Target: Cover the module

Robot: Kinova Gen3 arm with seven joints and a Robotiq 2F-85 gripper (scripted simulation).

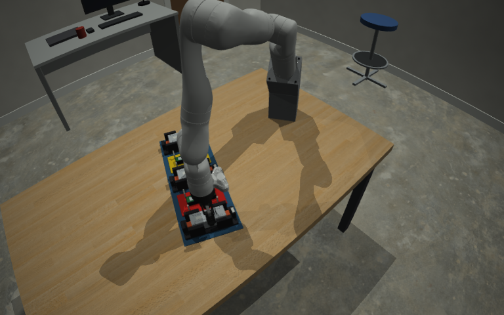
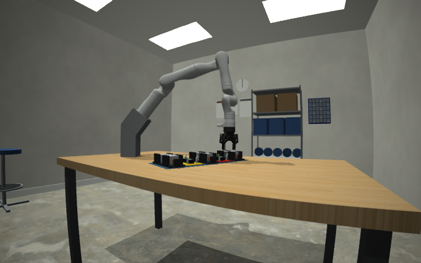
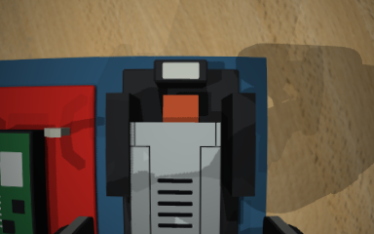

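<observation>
Here, on a broad wooden table [image 1: 92, 207], a long blue board [image 1: 231, 218] carries a row of black holders, a yellow plate [image 1: 171, 162] and a red plate [image 1: 182, 202], with the grey arm [image 1: 195, 111] arched over its near end. The gripper [image 2: 228, 143] hangs a short way above that end, its fingers spread fully apart and nothing between them; only their dark tips [image 3: 78, 226] show at the bottom corners of the wrist view. Directly below sits a grey cover [image 3: 174, 175], slotted and thin-walled, cradled between the raised black sides of its holder [image 3: 117, 141], an orange tab [image 3: 180, 108] at its head. The yellow plate lies well apart, further along the board and half hidden by the arm. Whether this cover is the matching width cannot be told from here. It looks light and hollow, likely to flex inward under pressure, so the safest hold seems a gentle pinch across its two long side walls, low and centred, closing only until contact.
</observation>
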